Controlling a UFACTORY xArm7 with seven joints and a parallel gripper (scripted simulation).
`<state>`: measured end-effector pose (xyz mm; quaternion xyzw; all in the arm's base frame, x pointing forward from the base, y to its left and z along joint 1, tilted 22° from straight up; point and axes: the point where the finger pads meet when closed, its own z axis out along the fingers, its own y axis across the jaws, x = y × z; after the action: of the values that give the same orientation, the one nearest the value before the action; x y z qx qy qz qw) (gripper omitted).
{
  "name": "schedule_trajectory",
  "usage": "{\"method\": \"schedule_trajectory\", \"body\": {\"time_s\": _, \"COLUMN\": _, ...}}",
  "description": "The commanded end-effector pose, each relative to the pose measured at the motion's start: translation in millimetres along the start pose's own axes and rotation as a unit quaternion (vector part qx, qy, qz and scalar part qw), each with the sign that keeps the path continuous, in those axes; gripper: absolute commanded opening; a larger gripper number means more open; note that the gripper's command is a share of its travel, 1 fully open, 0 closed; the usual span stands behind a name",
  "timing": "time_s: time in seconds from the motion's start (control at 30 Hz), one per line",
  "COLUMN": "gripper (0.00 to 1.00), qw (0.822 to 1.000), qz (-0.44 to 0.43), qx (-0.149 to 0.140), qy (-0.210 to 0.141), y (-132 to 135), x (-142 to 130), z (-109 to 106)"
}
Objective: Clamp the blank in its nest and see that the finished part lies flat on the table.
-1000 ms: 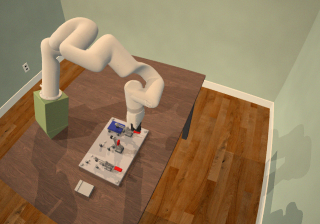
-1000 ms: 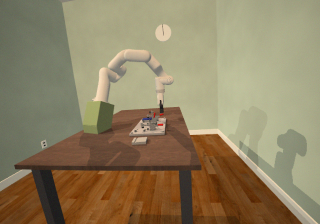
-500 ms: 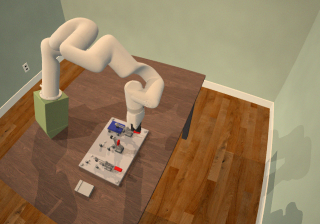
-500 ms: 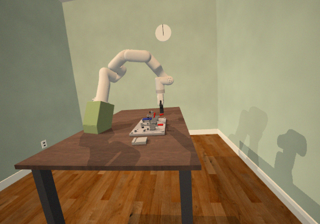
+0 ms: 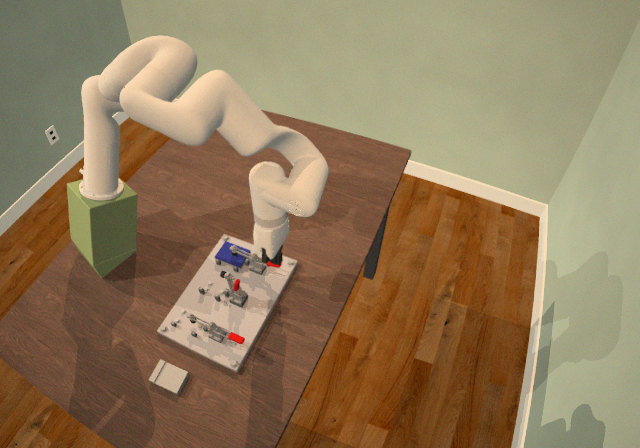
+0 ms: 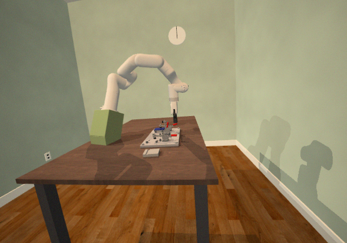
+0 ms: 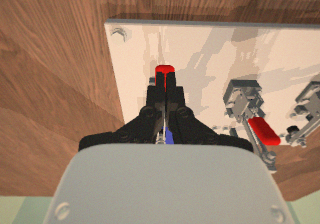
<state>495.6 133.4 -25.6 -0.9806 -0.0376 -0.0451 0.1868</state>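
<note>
The blue blank (image 5: 227, 255) (image 6: 159, 128) (image 7: 169, 136) lies in the nest at the far end of the fixture plate (image 5: 262, 298) (image 7: 197, 44). The clamp arm (image 5: 240, 251) reaches over it. This clamp's red grip (image 5: 274, 265) (image 6: 175, 124) (image 7: 164, 68) lies low, pointing away from the blank. My gripper (image 5: 272, 261) (image 6: 175, 122) (image 7: 164, 84) is shut and empty, pointing down with its fingertips at the top of this grip; contact and a lock at the handle's stop cannot be made out. The finished part (image 5: 170, 377) (image 6: 151, 152), with its slot up, lies flat on the table beside the plate.
The middle clamp's red grip (image 5: 236, 285) (image 7: 264, 130) stands up, its arm raised over an empty nest. The near clamp's red grip (image 5: 236, 337) (image 6: 174, 135) lies low beside another empty nest. The green pedestal (image 5: 104, 231) carries the arm.
</note>
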Motion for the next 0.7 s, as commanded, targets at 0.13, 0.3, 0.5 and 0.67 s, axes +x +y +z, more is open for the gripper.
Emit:
{"method": "schedule_trajectory", "body": {"time_s": 0.13, "gripper": 0.00, "qw": 1.000, "qz": 0.000, "qx": 0.000, "qy": 0.002, "y": 0.2, "x": 1.4, "z": -1.3}}
{"method": "schedule_trajectory", "body": {"time_s": 0.3, "gripper": 0.00, "qw": 1.000, "qz": 0.000, "qx": 0.000, "qy": 0.002, "y": 0.2, "x": 1.4, "z": 0.1}}
{"method": "schedule_trajectory", "body": {"time_s": 0.5, "gripper": 0.00, "qw": 1.000, "qz": 0.000, "qx": 0.000, "qy": 0.002, "y": 0.2, "x": 1.4, "z": 0.7}}
{"method": "schedule_trajectory", "body": {"time_s": 0.67, "gripper": 0.00, "qw": 1.000, "qz": 0.000, "qx": 0.000, "qy": 0.002, "y": 0.2, "x": 1.4, "z": 0.7}}
